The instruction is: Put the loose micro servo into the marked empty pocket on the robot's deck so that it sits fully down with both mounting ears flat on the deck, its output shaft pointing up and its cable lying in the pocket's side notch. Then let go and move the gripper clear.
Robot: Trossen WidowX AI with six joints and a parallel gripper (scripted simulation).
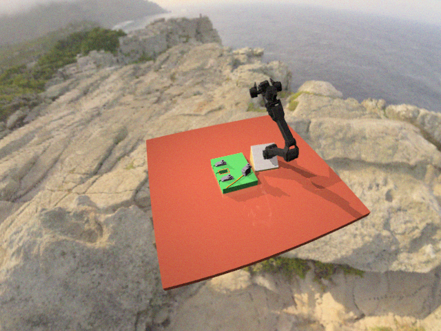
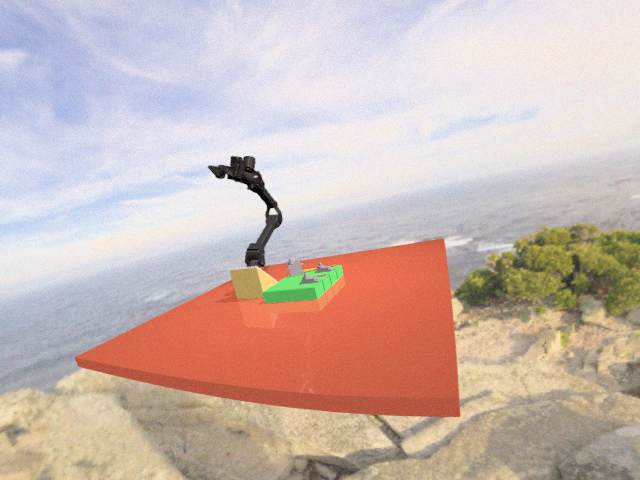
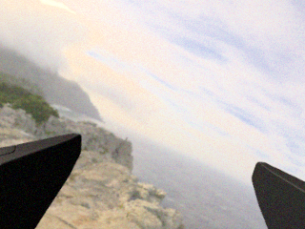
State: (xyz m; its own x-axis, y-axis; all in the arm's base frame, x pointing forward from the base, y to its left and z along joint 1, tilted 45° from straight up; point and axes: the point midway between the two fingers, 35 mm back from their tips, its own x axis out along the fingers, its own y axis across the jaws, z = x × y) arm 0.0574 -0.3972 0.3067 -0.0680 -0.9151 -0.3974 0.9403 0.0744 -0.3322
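The loose micro servo (image 1: pixel 246 169) (image 2: pixel 294 268) is grey and stands on the green deck (image 1: pixel 236 159) (image 2: pixel 289 295), on the side near the pale block. Its orange cable (image 1: pixel 234 182) runs across the deck towards a corner. Its exact pose is too small to tell. The marked pocket (image 1: pixel 223 171) has an orange outline and is empty, between two seated grey servos (image 1: pixel 220 163) (image 1: pixel 227 178). My gripper (image 1: pixel 262 82) (image 2: pixel 212 169) (image 3: pixel 168 157) is open and empty, high above the table and far from the servo. The wrist view shows only its fingers and the scenery.
A pale block (image 1: pixel 262 163) (image 2: pixel 249 285) with a sloped top stands close beside the deck. The arm's base (image 1: pixel 269 151) (image 2: pixel 254 255) appears at this block. Both stand on the red table (image 1: pixel 213 227) (image 2: pixel 336 356), whose edges drop to rocks.
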